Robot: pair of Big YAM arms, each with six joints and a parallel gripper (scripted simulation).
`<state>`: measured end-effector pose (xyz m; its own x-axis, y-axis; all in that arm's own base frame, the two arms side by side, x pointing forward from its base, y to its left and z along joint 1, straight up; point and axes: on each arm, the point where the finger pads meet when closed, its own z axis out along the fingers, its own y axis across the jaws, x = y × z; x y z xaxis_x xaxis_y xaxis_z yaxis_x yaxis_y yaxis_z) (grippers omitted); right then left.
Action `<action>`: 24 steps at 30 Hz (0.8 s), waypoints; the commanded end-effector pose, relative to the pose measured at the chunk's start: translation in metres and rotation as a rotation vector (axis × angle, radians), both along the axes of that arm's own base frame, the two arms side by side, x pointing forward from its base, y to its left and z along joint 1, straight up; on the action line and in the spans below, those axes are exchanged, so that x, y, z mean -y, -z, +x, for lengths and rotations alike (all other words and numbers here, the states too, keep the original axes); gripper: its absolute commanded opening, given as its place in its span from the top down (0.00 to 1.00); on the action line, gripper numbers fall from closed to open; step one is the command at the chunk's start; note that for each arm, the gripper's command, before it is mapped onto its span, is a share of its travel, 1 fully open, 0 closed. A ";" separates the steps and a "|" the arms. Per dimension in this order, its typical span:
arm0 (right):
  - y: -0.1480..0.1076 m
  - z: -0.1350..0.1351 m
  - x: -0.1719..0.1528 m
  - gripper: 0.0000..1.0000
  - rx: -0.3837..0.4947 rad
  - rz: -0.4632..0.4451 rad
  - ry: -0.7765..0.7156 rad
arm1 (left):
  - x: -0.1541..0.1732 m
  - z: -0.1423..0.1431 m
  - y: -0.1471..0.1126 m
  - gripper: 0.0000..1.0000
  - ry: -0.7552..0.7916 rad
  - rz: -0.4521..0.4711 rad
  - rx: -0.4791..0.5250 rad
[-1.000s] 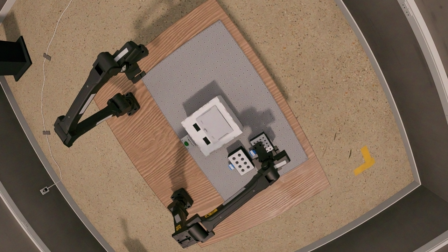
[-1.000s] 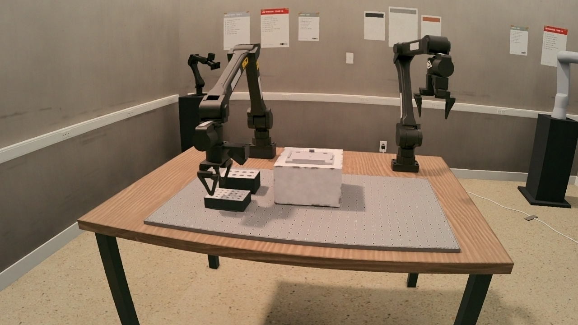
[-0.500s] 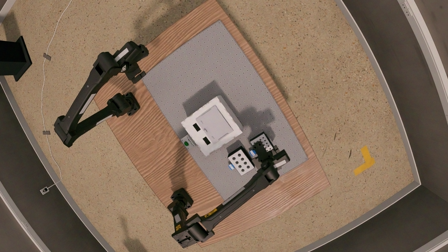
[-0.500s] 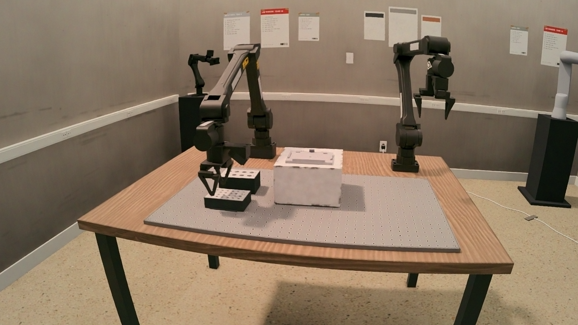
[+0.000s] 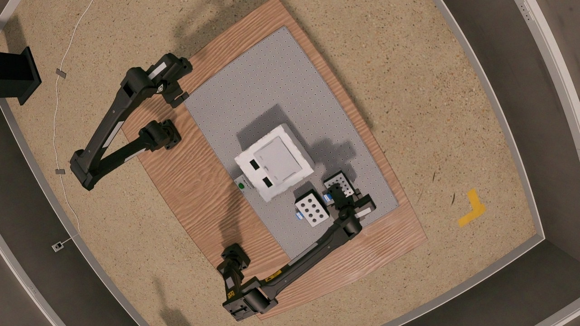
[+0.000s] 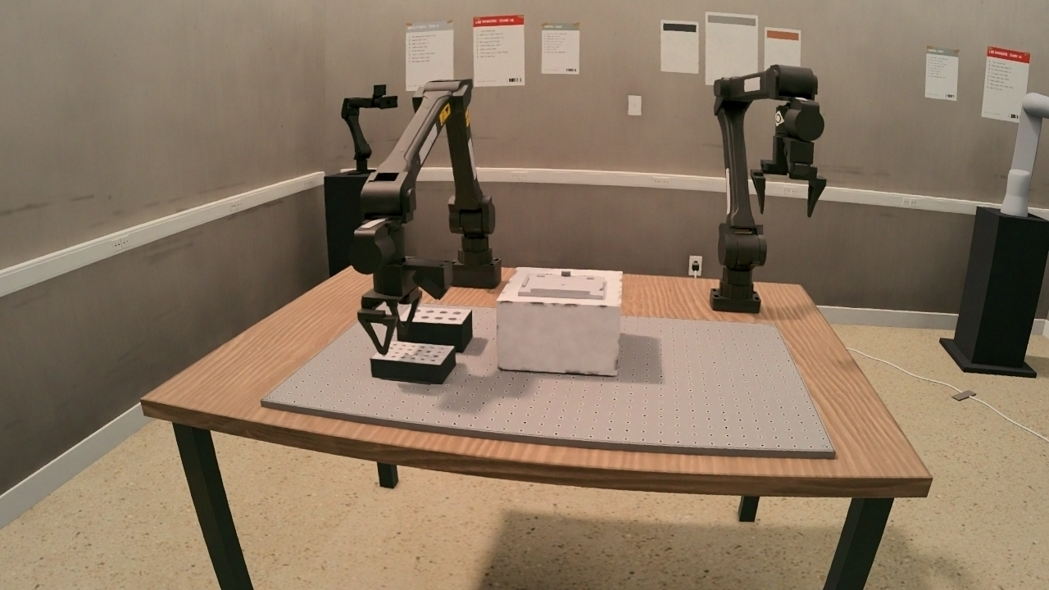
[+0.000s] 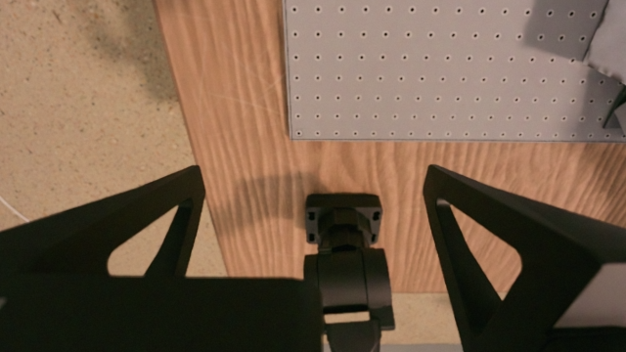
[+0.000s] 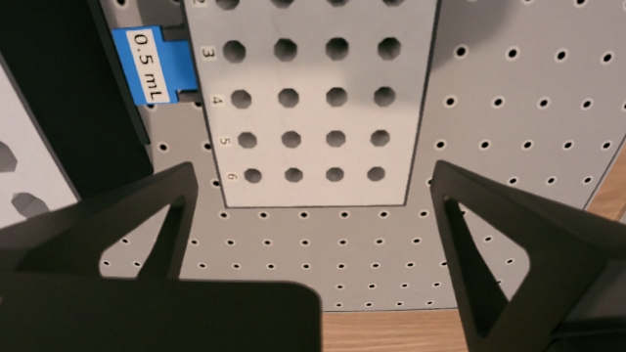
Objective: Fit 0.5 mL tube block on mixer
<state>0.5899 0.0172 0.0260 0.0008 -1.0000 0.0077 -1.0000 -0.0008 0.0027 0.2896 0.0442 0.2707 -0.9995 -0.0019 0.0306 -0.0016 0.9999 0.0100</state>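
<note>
Right jaws (image 5: 344,195) (image 6: 393,342): wide open, pointing down over the 0.5 mL block (image 5: 344,182) (image 6: 412,363) (image 8: 313,117), nothing gripped. Block lies flat on the perforated board (image 5: 275,69) (image 6: 660,410) (image 7: 416,68) (image 8: 274,254), right of the mixer (image 5: 275,162) (image 6: 559,329) (image 7: 611,44); blue lever (image 5: 327,198) (image 8: 154,66) reads "0.5 mL". Larger-holed block (image 5: 312,208) (image 6: 440,331) (image 8: 54,98) stands beside it, nearer the arm bases. Mixer plate (image 5: 277,159) (image 6: 563,286) carries no block. Left jaws (image 5: 179,99) (image 6: 785,212): open, unloaded, high above the counter (image 5: 182,174) (image 6: 220,381) (image 7: 245,98) (image 8: 391,328).
</note>
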 end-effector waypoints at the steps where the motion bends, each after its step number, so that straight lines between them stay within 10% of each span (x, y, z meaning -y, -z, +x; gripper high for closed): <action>1: -0.045 0.031 -0.001 0.00 0.112 0.005 0.004 | -0.007 0.011 -0.018 0.00 -0.008 0.008 0.034; 24: 0.011 0.003 0.004 0.00 0.000 0.000 0.009 | -0.005 0.002 -0.004 0.00 -0.006 0.002 -0.005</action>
